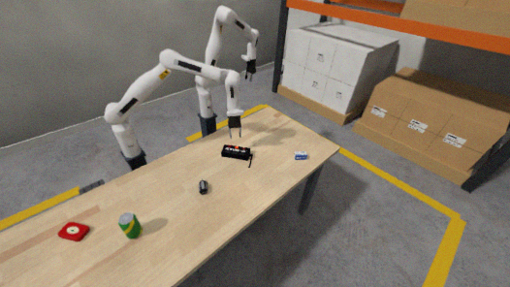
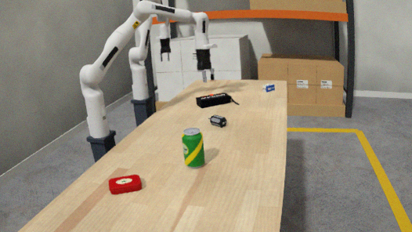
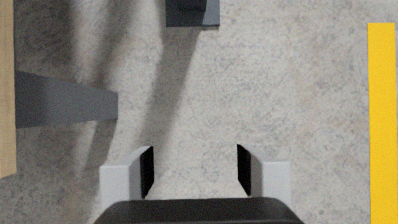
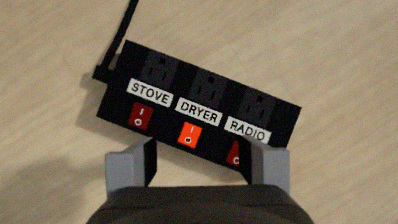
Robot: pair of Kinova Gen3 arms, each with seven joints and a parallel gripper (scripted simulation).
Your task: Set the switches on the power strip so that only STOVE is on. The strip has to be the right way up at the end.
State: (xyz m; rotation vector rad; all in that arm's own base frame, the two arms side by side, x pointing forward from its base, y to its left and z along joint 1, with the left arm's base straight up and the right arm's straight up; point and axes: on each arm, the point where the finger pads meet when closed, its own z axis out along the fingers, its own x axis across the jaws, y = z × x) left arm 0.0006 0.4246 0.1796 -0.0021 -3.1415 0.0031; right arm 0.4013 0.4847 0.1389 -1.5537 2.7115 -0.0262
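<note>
The black power strip (image 1: 237, 154) (image 2: 214, 103) (image 4: 180, 78) lies on the table with its labels, outlets and switches facing up. In the right wrist view the STOVE switch (image 4: 141, 116) is dark red, the DRYER switch (image 4: 190, 135) is lit bright orange, and the RADIO switch (image 4: 234, 154) is dark red, partly hidden by a fingertip. My right gripper (image 1: 235, 136) (image 2: 208, 77) (image 4: 197, 153) is open and empty above the strip's switch side, turned at an angle to it. My left gripper (image 1: 249, 77) (image 2: 165, 59) (image 3: 195, 163) is open and empty, high over the floor beyond the table.
The strip's cord (image 1: 250, 160) (image 4: 120, 33) runs off the STOVE end. A blue-and-white box (image 1: 301, 155) (image 2: 269, 88), a small black object (image 1: 203, 187) (image 2: 218, 121), a green can (image 1: 130, 226) (image 2: 193, 149) and a red box (image 1: 74, 232) (image 2: 124, 185) stand apart on the table.
</note>
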